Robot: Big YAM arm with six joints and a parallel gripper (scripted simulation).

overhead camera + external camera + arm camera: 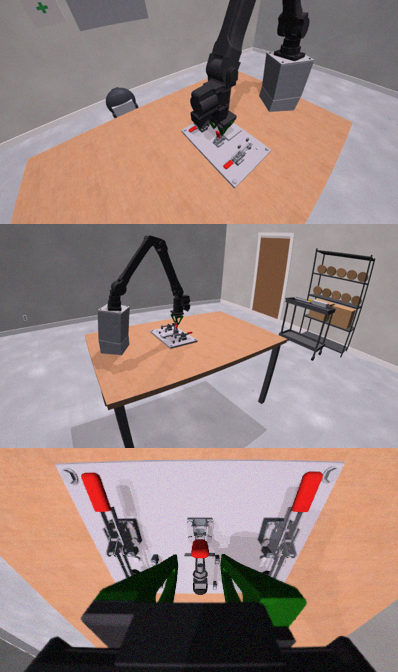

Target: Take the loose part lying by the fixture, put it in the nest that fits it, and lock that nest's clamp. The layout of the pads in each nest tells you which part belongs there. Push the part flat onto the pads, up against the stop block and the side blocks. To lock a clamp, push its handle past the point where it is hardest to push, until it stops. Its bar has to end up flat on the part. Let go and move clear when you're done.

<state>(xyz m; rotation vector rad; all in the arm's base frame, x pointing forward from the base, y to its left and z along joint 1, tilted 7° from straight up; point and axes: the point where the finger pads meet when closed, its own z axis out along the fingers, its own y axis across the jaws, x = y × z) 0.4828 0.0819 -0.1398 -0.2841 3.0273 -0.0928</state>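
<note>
While the half-spread, empty fingers hang above the fixture plate (240, 493), the middle clamp's upright red handle (200, 549) stands between them, slightly ahead; the part (233, 132) lies nested beneath.

Counting three toggle clamps with red handles: one (95, 491) lying at one end, one (200, 549) standing upright in the middle, one (306, 492) lying at the other end. Sitting on one grey fixture plate (244, 169). Showing one flat pale part (233, 133) on that plate.
</note>
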